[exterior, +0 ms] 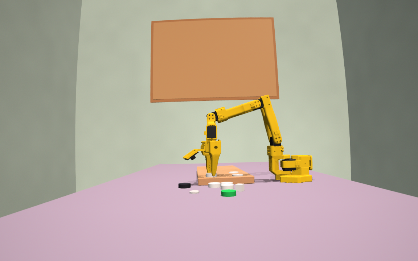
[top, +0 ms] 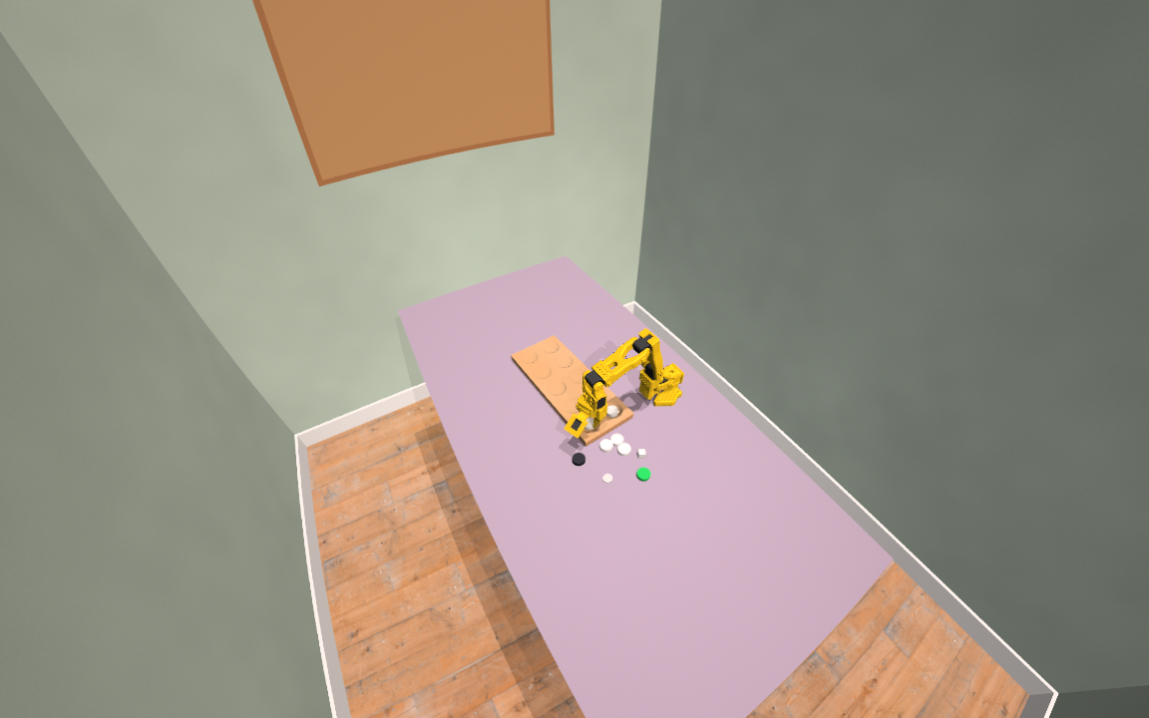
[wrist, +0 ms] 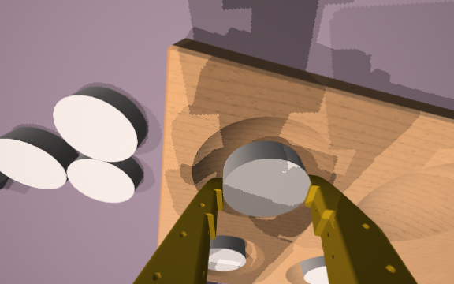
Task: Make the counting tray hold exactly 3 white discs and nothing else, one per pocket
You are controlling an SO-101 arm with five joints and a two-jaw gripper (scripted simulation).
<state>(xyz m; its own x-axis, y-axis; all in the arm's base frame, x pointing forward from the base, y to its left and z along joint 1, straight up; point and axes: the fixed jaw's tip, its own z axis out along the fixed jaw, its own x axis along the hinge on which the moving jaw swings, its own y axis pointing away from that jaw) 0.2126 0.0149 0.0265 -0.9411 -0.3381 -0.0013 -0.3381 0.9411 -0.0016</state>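
Overall, across the lilac table (top: 694, 571) (exterior: 204, 227) (wrist: 22, 47), the yellow arm (top: 621, 359) (exterior: 242, 109) arches from its base over the wooden tray (top: 536, 350) (exterior: 226, 180) (wrist: 369, 118), its wrist bent so the jaws (top: 594, 425) (exterior: 211, 174) point downward. They grip a white disc (exterior: 210, 174) (wrist: 266, 187) at a corner pocket; two other white discs sit in nearby pockets.

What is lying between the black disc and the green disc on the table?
The small, thin white disc lies between the black disc and green disc; the exterior view shows it.
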